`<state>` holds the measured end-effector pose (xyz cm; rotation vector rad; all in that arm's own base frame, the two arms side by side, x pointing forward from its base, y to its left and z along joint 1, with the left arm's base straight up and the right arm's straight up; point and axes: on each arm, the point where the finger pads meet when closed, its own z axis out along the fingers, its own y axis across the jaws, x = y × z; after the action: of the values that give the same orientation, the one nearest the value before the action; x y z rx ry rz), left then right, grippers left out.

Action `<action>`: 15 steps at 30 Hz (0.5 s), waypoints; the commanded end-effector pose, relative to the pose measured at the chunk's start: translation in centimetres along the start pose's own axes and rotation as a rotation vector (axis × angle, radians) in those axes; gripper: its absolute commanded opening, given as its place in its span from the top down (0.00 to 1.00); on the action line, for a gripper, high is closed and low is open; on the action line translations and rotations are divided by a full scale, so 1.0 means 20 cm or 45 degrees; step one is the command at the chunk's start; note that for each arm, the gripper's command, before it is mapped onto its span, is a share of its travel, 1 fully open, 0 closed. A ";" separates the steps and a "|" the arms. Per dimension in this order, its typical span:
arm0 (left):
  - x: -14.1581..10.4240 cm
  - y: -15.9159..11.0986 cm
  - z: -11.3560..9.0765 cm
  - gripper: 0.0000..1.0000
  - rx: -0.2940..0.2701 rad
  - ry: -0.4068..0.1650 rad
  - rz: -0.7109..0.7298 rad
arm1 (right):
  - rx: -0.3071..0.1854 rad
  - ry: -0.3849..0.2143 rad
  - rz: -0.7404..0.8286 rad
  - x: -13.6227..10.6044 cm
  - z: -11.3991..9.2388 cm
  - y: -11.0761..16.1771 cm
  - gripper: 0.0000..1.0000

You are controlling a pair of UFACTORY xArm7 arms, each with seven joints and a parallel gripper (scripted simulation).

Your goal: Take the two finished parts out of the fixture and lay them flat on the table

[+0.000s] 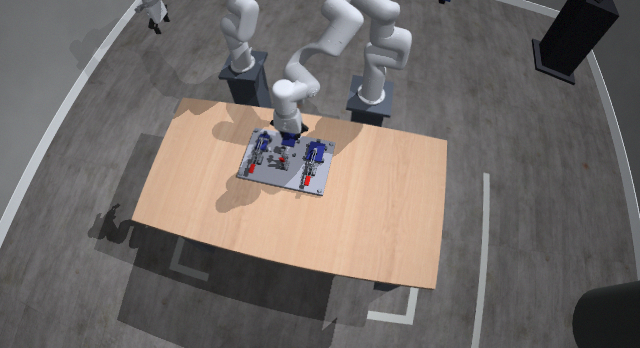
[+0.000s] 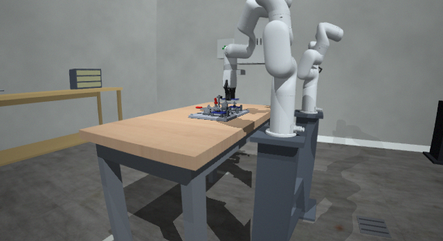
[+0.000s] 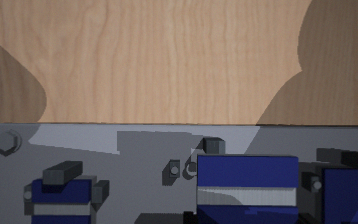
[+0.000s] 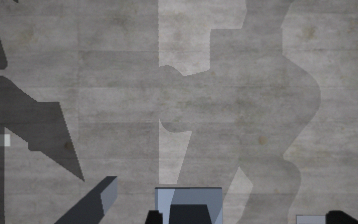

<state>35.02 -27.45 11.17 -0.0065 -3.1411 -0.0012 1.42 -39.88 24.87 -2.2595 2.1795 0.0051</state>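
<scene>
My left gripper (image 1: 290,136) (image 2: 230,96) is shut on a blue slotted part (image 1: 288,140) (image 3: 247,171), its milled slot showing as a pale band. It holds the part level above the middle of the grey fixture plate (image 1: 260,176) (image 3: 10,170). The middle clamp's red handle (image 1: 282,159) (image 2: 215,101) stands upright. A smaller slotted blue part (image 1: 264,138) (image 3: 62,192) sits at the plate's left, a red handle (image 1: 251,168) in front. A wider blue blank (image 1: 318,149) (image 3: 350,200), no slot visible, sits at the right behind another red handle (image 1: 307,180). My right gripper (image 1: 158,27) (image 4: 245,219) is open and empty, away from the table.
Corner bolts and small posts (image 3: 213,145) stand up from the plate around the parts. The wooden table (image 1: 380,203) (image 2: 156,130) extends beyond the plate on all sides. The two arm pedestals (image 1: 248,85) (image 1: 370,110) stand along its back edge.
</scene>
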 end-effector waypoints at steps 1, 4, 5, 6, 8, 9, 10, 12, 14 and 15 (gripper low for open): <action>-0.01 0.04 -0.01 1.00 0.003 -0.005 0.000 | 0.001 0.005 0.000 0.00 -0.01 0.00 0.00; -0.01 0.08 -0.01 1.00 0.003 -0.005 0.000 | 0.001 0.005 0.000 0.00 -0.01 0.00 0.00; -0.01 0.10 -0.01 1.00 0.003 -0.005 0.000 | 0.001 0.005 0.000 0.00 -0.01 0.00 0.00; -0.01 0.10 -0.01 1.00 0.003 -0.005 0.000 | 0.001 0.005 0.000 0.00 -0.01 0.00 0.00; -0.01 0.11 -0.01 1.00 0.003 -0.005 0.000 | 0.001 0.005 0.000 0.00 -0.01 0.00 0.00; -0.01 0.13 -0.01 1.00 0.003 -0.005 0.000 | 0.001 0.005 0.000 0.00 -0.01 0.00 0.00; -0.01 0.14 -0.01 1.00 0.003 -0.005 0.000 | 0.001 0.005 0.000 0.00 -0.01 0.00 0.00; -0.01 0.18 -0.01 1.00 0.003 -0.005 0.000 | 0.001 0.005 0.000 0.00 -0.01 0.00 0.00; -0.01 0.21 -0.01 1.00 0.003 -0.005 0.000 | 0.001 0.005 0.000 0.00 -0.01 0.00 0.00; -0.01 0.23 -0.01 1.00 0.003 -0.005 0.000 | 0.001 0.005 0.000 0.00 -0.01 0.00 0.00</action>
<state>35.05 -24.38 11.15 -0.0057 -3.1412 -0.0030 1.42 -39.88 24.87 -2.2595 2.1795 0.0051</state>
